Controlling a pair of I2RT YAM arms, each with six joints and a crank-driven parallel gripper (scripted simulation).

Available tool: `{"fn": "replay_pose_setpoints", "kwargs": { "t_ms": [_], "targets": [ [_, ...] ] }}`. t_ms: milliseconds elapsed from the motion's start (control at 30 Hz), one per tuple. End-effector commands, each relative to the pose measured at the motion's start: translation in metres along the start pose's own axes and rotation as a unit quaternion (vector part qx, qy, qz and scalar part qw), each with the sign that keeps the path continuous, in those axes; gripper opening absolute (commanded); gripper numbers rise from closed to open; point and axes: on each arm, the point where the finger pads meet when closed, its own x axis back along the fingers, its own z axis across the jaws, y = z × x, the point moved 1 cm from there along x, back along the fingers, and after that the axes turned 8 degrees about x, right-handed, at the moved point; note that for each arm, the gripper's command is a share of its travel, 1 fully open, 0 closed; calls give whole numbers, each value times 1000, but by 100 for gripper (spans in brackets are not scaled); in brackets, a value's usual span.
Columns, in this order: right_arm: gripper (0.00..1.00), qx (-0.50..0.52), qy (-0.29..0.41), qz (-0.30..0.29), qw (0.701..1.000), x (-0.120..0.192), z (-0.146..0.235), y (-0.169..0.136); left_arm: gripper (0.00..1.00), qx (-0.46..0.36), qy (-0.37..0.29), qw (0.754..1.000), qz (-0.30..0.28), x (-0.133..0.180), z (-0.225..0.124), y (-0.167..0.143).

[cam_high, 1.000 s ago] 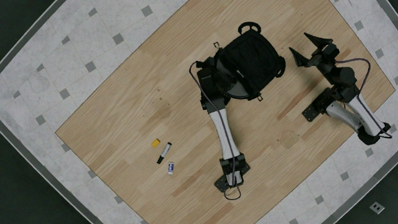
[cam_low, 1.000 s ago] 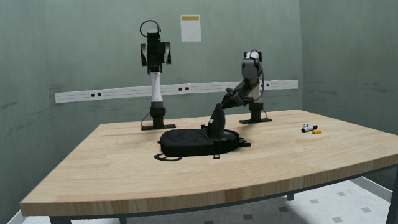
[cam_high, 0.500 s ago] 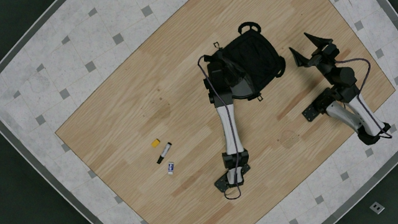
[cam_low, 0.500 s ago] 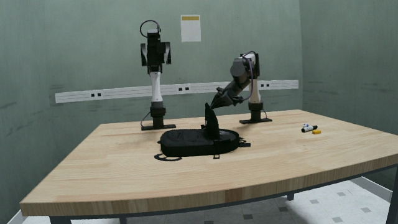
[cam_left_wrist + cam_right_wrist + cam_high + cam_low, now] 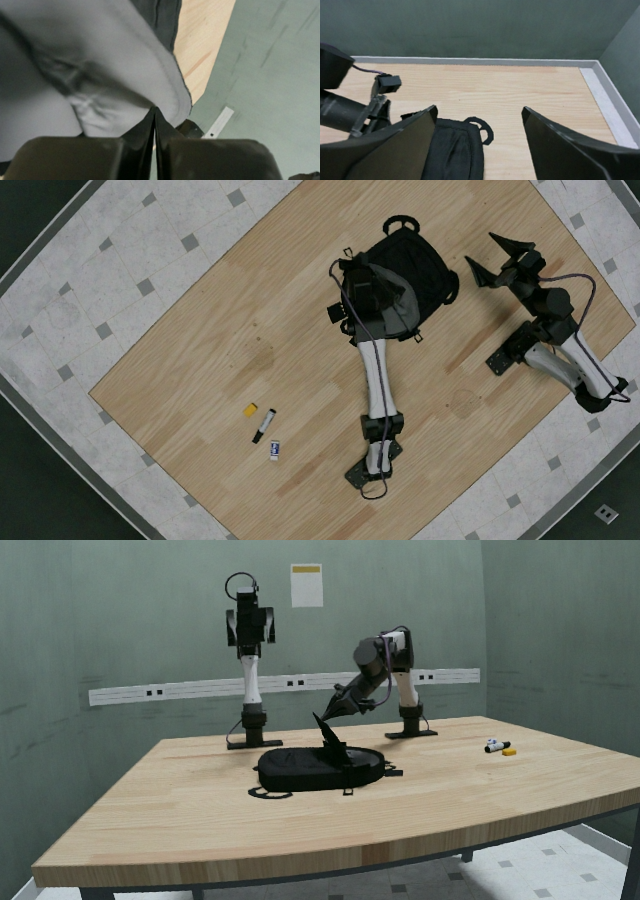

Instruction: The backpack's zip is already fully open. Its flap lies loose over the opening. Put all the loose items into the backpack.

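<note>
Green walls (image 5: pixel 45 500) (image 5: pixel 165 630) (image 5: pixel 273 80) (image 5: pixel 481 28) — pale tiled floor (image 5: pixel 165 240) (image 5: pixel 425 875).

Top looks straight down; exterior faces both arms, farther back.
</note>
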Motion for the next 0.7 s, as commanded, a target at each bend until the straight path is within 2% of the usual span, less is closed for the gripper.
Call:
{"fn": "replay_pose_setpoints", "kwargs": {
  "t_ms": [0,167,200,500,533,667],
  "targets": [
    [90,1,0,-7,1000,1,0,5,0,-5,-10,1000,-12,-6,-12,7],
    [90,1,0,-7,1000,1,0,5,0,5,-4,1000,-12,-9,-8,10],
    [90,1,0,-7,1000,1,0,5,0,-6,-12,1000,-13,-39,-17,8],
    [90,1,0,-7,1000,1,0,5,0,-4,-12,1000,-15,-53,-11,12],
    [90,1,0,-7,1000,1,0,5,0,-6,-12,1000,-13,-80,-3,10],
    [90,1,0,-7,1000,1,0,5,0,6,2,1000,-4,-89,14,7]
  ]
}}
